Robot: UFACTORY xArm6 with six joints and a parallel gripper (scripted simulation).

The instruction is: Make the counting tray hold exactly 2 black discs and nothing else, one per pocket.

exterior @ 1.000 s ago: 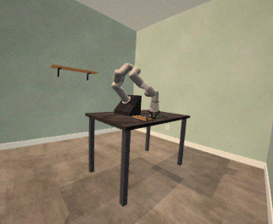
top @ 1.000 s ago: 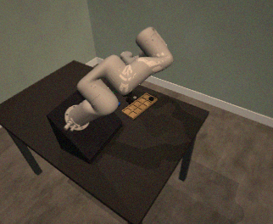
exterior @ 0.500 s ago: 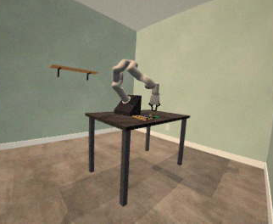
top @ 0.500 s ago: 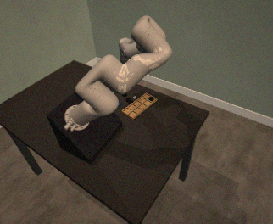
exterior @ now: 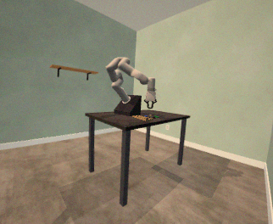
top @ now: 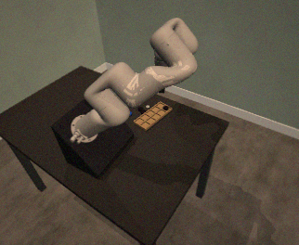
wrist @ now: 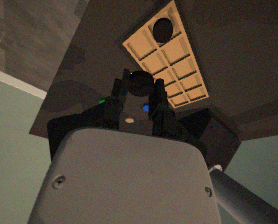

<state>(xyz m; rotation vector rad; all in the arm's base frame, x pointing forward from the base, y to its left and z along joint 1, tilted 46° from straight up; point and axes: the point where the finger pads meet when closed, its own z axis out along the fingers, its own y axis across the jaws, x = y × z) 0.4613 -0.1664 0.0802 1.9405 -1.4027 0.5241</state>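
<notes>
Overhead, end effector (wrist: 139, 90) pinching black disc (wrist: 139, 83); counting tray (wrist: 186, 65) beyond, one disc (wrist: 162, 30) inside.

The top view looks steeply down from high above one corner of the table (top: 181, 169). The exterior view stands far back at floor level, facing a table (exterior: 127, 121) corner. The wrist view looks down close past the gripper (wrist: 138, 90). All share the tray (top: 149, 119).
</notes>
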